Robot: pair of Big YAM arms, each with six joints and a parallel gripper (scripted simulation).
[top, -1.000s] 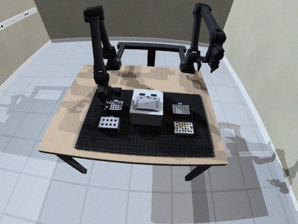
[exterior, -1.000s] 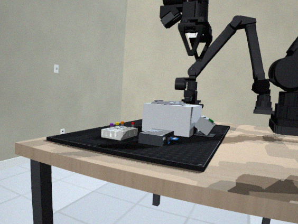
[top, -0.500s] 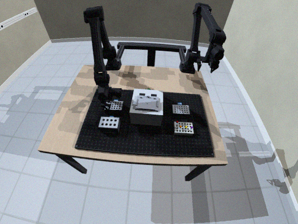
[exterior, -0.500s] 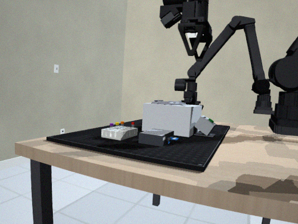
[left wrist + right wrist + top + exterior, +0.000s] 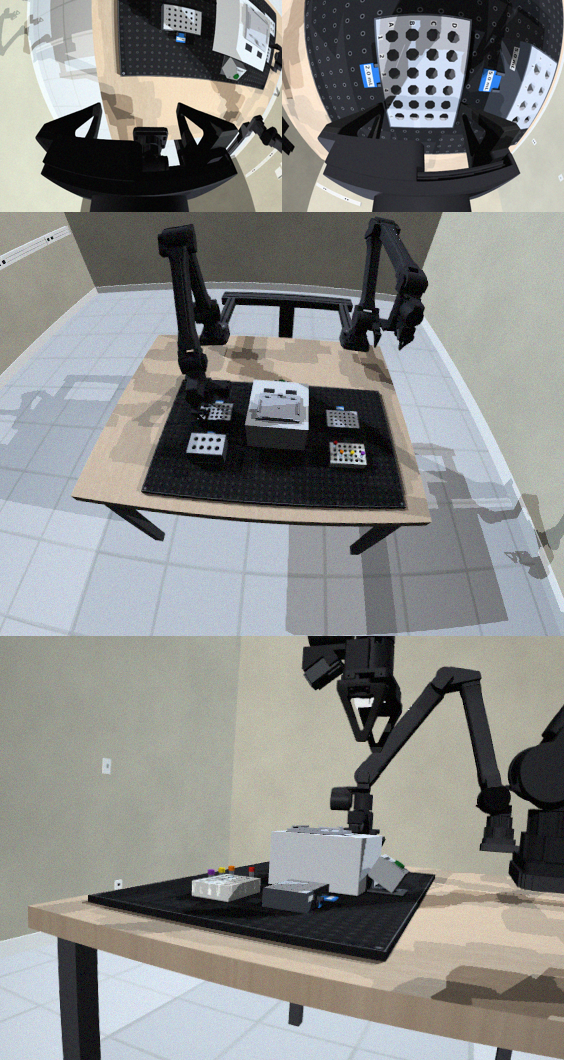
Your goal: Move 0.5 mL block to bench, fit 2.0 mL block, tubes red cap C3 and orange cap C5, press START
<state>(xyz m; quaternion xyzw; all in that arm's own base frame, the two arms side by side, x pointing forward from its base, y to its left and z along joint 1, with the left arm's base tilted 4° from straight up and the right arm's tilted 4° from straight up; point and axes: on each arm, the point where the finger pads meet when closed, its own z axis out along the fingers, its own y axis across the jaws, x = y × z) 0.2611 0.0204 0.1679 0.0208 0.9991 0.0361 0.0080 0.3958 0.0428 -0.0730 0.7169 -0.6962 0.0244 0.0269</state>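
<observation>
The right gripper (image 5: 201,413) (image 5: 421,106) stands wide open, nothing in hold, above the 2.0 mL block (image 5: 220,412) (image 5: 421,72) — the block lies between its fingers in the wrist view, lever to one side. Beside that block, off the other finger, sits the 5.0 mL block (image 5: 206,445) (image 5: 531,91). The left gripper (image 5: 389,343) (image 5: 369,745) (image 5: 139,107), also wide open and holding nothing, hangs well apart from the 0.5 mL block (image 5: 342,419) (image 5: 295,896) (image 5: 181,19) — which stands on the black mat (image 5: 280,487) (image 5: 345,931) (image 5: 150,56) (image 5: 350,91).

We cannot read the row letters on the pale metal tube rack (image 5: 347,461) (image 5: 226,887) from above; they blur away. The picture's edge cuts off the silvery perforated 5.0 mL block (image 5: 526,95) at our right wrist. In the exterior view, the white box-shaped mixer (image 5: 315,861) hides the black lower fingers of the right gripper (image 5: 372,833).
</observation>
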